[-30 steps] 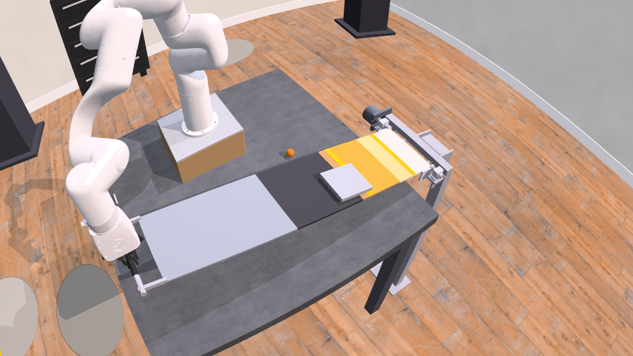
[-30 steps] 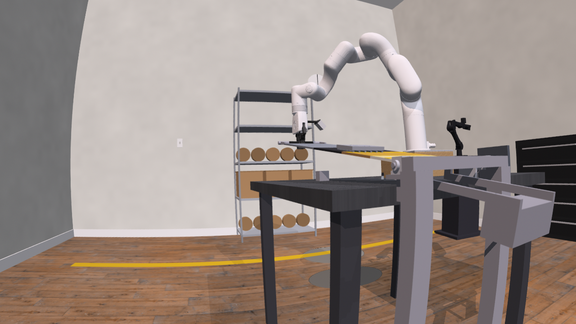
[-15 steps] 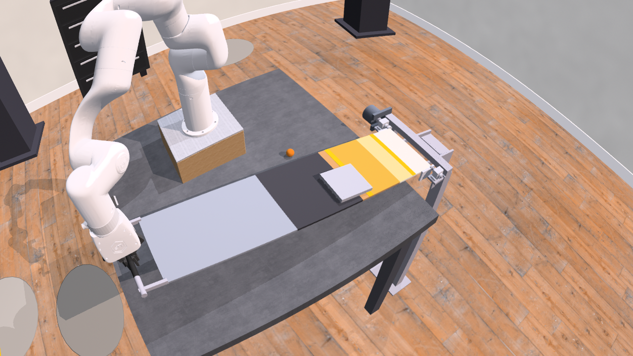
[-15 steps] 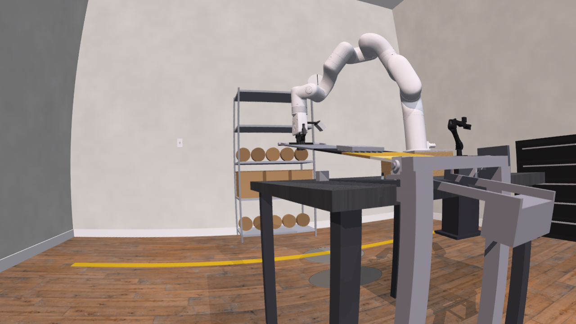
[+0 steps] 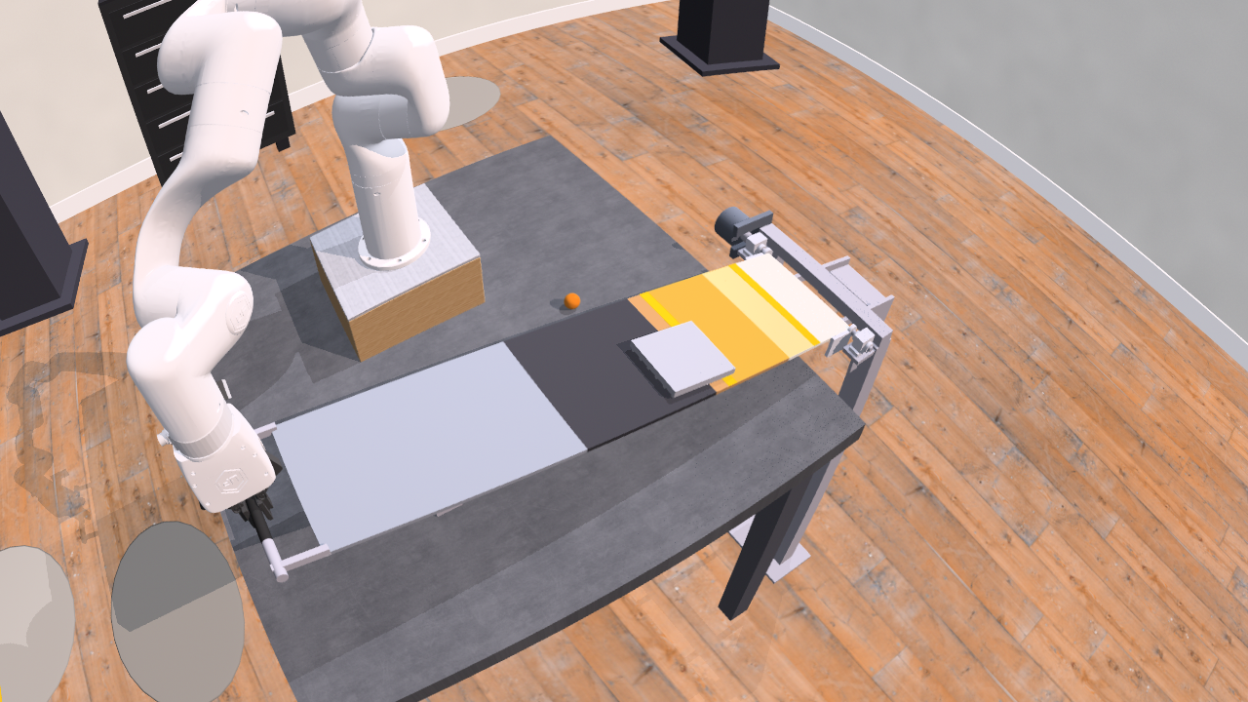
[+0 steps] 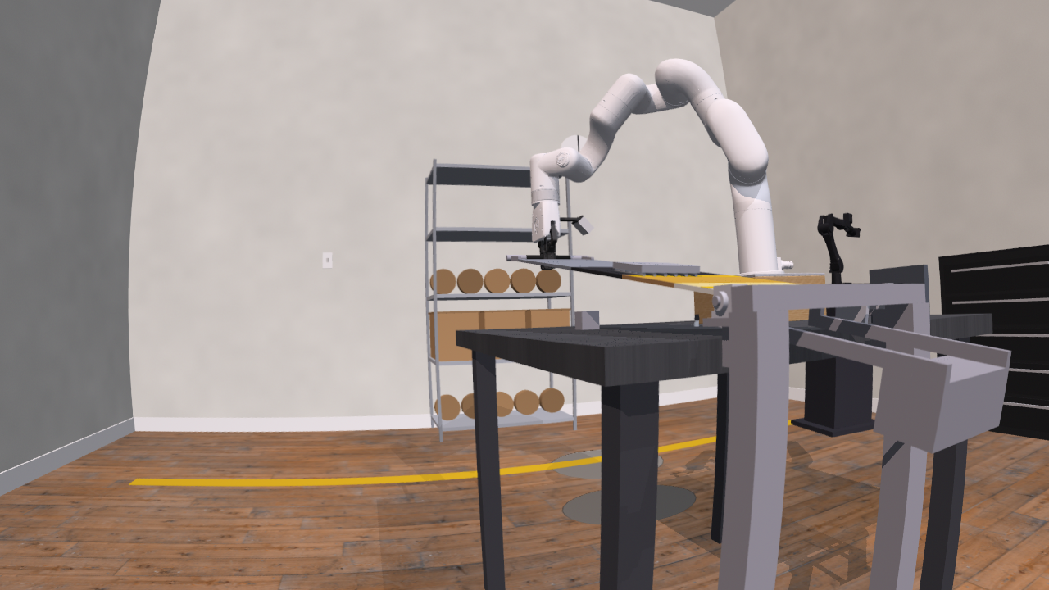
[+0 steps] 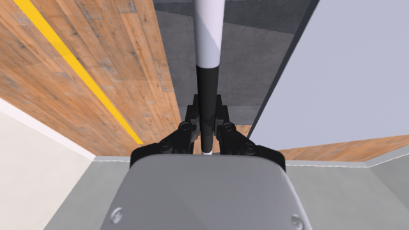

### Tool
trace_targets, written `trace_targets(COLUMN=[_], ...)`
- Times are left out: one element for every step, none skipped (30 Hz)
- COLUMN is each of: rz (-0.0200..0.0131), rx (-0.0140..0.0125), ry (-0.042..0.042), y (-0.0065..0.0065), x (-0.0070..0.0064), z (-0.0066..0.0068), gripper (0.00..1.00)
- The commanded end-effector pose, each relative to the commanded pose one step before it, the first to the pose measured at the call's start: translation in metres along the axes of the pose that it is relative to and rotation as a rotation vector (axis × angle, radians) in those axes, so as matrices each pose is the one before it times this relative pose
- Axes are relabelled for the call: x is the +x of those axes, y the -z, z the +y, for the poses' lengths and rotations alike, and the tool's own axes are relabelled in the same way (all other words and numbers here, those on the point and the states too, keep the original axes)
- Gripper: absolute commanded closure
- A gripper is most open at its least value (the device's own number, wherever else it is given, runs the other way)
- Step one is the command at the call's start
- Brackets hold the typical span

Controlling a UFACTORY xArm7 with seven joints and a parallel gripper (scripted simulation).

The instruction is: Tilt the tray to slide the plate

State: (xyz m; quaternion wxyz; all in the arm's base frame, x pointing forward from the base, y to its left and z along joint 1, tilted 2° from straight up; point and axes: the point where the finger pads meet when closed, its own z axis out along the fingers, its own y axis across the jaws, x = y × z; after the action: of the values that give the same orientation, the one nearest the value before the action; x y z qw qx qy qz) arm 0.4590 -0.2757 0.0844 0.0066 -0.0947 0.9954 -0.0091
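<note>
While the end effector (image 7: 207, 128) is clamped on the tray's handle bar (image 7: 208, 73), the tray (image 5: 418, 436) is raised at that end and slopes down toward its hinged end above the desk (image 5: 610, 541). The steel plate (image 5: 682, 357) is a pale grey, flat square slab lying flat on the tray bed. Most of it sits on the dark section; its far edge overlaps the orange band (image 5: 707, 314), covering part of the nearer solid yellow line (image 5: 647, 299). A small orange ball (image 5: 571, 300) rests on the desk beside the tray.

Bright, even light, soft shadows on the floor (image 5: 52, 409), edges bowed by wide lens
</note>
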Motion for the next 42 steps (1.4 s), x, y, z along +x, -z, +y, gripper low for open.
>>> trace_targets(rz=[-0.00414,0.0,0.0,0.0,0.0,0.0,0.0,0.0,0.0,0.0,0.0,0.0,0.0,0.0,0.0,0.0,0.0,0.0,0.0,0.0,0.0,0.0,0.0,0.0,0.0,0.0,0.0,0.0,0.0,0.0,0.0,0.0,0.0,0.0,0.0,0.0,0.0,0.0,0.0,0.0,0.0,0.0], rx=[0.00322,0.0,0.0,0.0,0.0,0.0,0.0,0.0,0.0,0.0,0.0,0.0,0.0,0.0,0.0,0.0,0.0,0.0,0.0,0.0,0.0,0.0,0.0,0.0,0.0,0.0,0.0,0.0,0.0,0.0,0.0,0.0,0.0,0.0,0.0,0.0,0.0,0.0,0.0,0.0,0.0,0.0], ry=[0.00039,0.0,0.0,0.0,0.0,0.0,0.0,0.0,0.0,0.0,0.0,0.0,0.0,0.0,0.0,0.0,0.0,0.0,0.0,0.0,0.0,0.0,0.0,0.0,0.0,0.0,0.0,0.0,0.0,0.0,0.0,0.0,0.0,0.0,0.0,0.0,0.0,0.0,0.0,0.0,0.0,0.0], y=[0.00296,0.00013,0.0,0.0,0.0069,0.01377,0.01874,0.01866,0.0136,0.00497,-0.00497,-0.0136,-0.01866,-0.01874,-0.01377,-0.00505,0.0,0.0,0.0,0.0,0.0,-0.00713,0.00091,0.00091,0.00091,0.00091,0.00091,0.00091,0.00091,0.00091,0.00091,0.00091,0.00091,0.00091,0.00091,0.00091,0.0,0.0,0.00637,0.00011,0.00011,0.00011], x=[-0.00147,0.0,0.0,0.0,0.0,0.0,0.0,0.0,0.0,0.0,0.0,0.0,0.0,0.0,0.0,0.0,0.0,0.0,0.0,0.0,0.0,0.0,0.0,0.0,0.0,0.0,0.0,0.0,0.0,0.0,0.0,0.0,0.0,0.0,0.0,0.0,0.0,0.0,0.0,0.0,0.0,0.0], z=[-0.00079,0.00002,0.0,0.0,0.00114,0.00243,0.00367,0.00407,0.00323,0.00123,-0.00123,-0.00323,-0.00407,-0.00367,-0.00243,-0.00084,0.0,0.0,0.0,0.0,0.0,-0.00113,0.00014,0.00014,0.00014,0.00014,0.00014,0.00015,0.00015,0.00015,0.00015,0.00015,0.00015,0.00015,0.00015,0.00015,0.0,0.0,0.0011,0.00002,0.00002,0.00002], gripper=[1.0,1.0,1.0,1.0,1.0,1.0,1.0,1.0,1.0,1.0,1.0,1.0,1.0,1.0,1.0,1.0,1.0,1.0,1.0,1.0,1.0,1.0,1.0,1.0,1.0,1.0,1.0,1.0,1.0,1.0,1.0,1.0,1.0,1.0,1.0,1.0,1.0,1.0,1.0,1.0,1.0,1.0])
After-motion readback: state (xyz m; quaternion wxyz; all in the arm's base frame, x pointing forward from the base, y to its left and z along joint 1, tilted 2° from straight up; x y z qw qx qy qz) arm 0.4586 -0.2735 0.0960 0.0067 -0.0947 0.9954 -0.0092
